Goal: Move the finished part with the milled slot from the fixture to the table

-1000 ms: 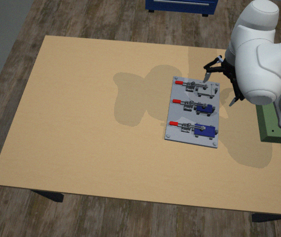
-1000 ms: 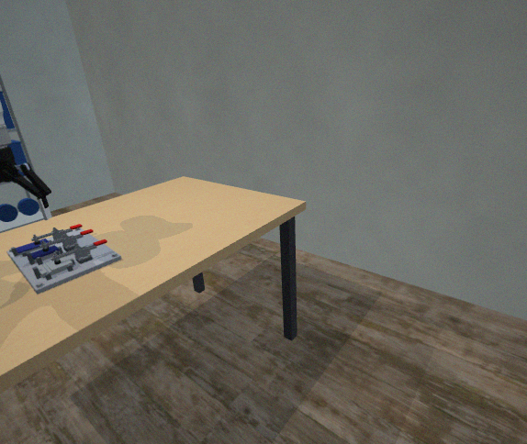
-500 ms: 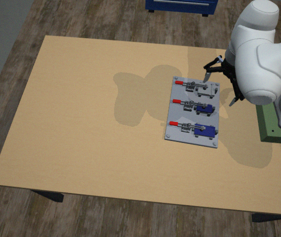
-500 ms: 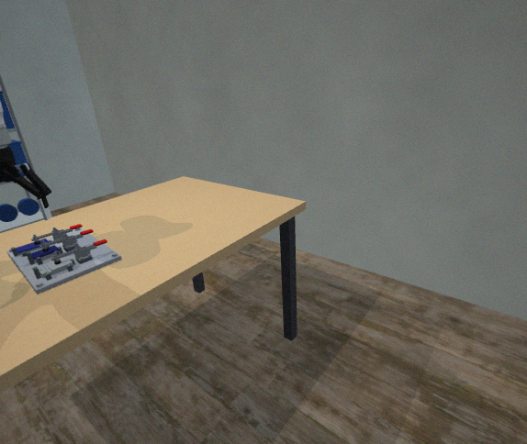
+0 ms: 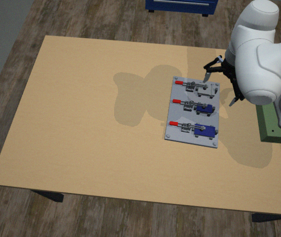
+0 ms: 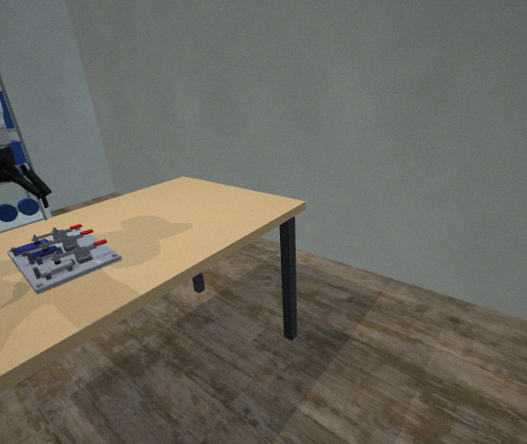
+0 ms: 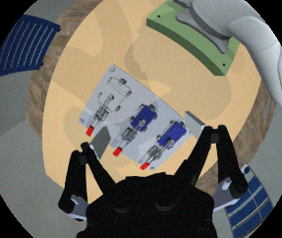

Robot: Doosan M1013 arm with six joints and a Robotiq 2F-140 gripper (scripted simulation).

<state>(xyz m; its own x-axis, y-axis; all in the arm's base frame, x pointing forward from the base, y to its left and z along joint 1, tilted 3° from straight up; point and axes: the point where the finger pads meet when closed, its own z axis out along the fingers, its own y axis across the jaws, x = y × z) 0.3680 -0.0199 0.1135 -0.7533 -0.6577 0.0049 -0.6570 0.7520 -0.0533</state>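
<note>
The fixture plate (image 5: 191, 140) (image 6: 82, 268) (image 7: 165, 109) bears three nests in a row, each with a red-handled toggle clamp. The pale grey finished part (image 5: 207, 91) (image 7: 119, 91) sits in one end nest; its slot is too small to make out. A blue blank (image 5: 203, 109) (image 7: 142, 116) sits in the middle nest, another blue blank (image 5: 204, 131) (image 7: 173, 134) in the other end nest. All three handles lie low, pointing away from the parts, and the clamp arms reach over them. My gripper (image 5: 219, 90) (image 6: 16, 208) (image 7: 147, 133) is open and empty, above the plate.
The plate lies on the wooden table (image 5: 84, 114) (image 6: 183, 205). The green arm base (image 5: 265, 134) (image 7: 191, 43) stands on the nests' side of the plate. A blue cabinet (image 5: 181, 7) (image 7: 24, 46) stands on the floor beyond the table's edge. A shelf with blue bins shows behind the arm.
</note>
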